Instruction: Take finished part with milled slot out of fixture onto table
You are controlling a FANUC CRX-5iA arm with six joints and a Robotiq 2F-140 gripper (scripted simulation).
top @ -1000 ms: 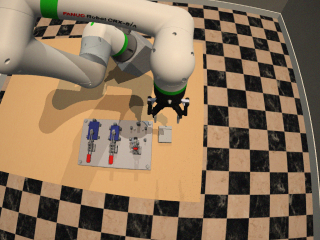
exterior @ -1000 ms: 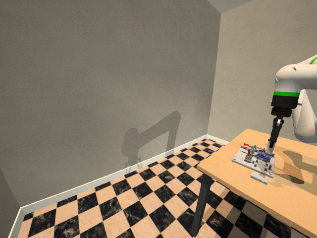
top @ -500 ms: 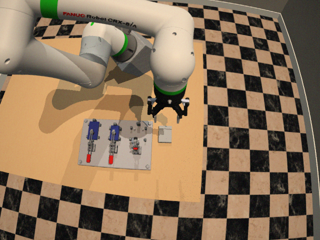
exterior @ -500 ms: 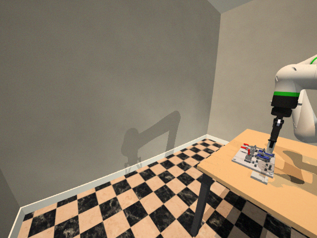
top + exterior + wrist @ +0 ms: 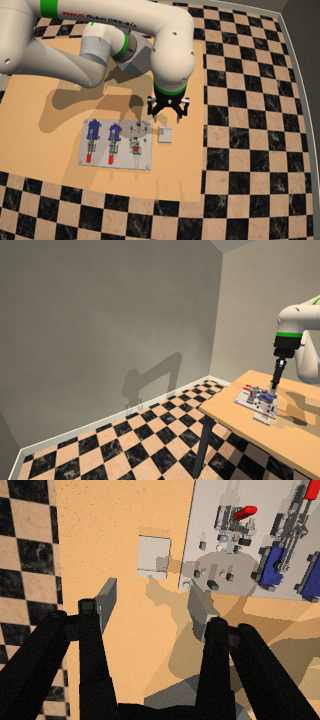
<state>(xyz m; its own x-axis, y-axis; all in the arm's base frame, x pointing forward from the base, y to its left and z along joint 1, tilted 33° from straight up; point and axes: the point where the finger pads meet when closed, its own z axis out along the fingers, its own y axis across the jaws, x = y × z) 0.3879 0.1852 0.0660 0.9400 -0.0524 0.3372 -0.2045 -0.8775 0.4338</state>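
While the wrist view looks down past it, the claw point(image 5: 152, 602) hangs above the table point(image 5: 31, 108) with its two grey fingers spread apart and nothing between them; it grips no part. Just past the fingertips, the finished part point(image 5: 154, 556), a pale grey square, lies flat on the table, free of the claw and just beside the edge of the fixture plate point(image 5: 85, 155) without clearly touching it. In the top view the same part point(image 5: 164, 134) sits to the right of the plate, below the claw point(image 5: 167, 118). Farther on, the nearest nest point(image 5: 138, 127) on the plate stands vacant, its clamp point(image 5: 135, 148) showing a short red handle. Beyond it, two blue blanks point(image 5: 114, 132) and point(image 5: 93, 130) lie in their nests, each with a clamp arm across it and a red handle point(image 5: 111, 159) pointing away.
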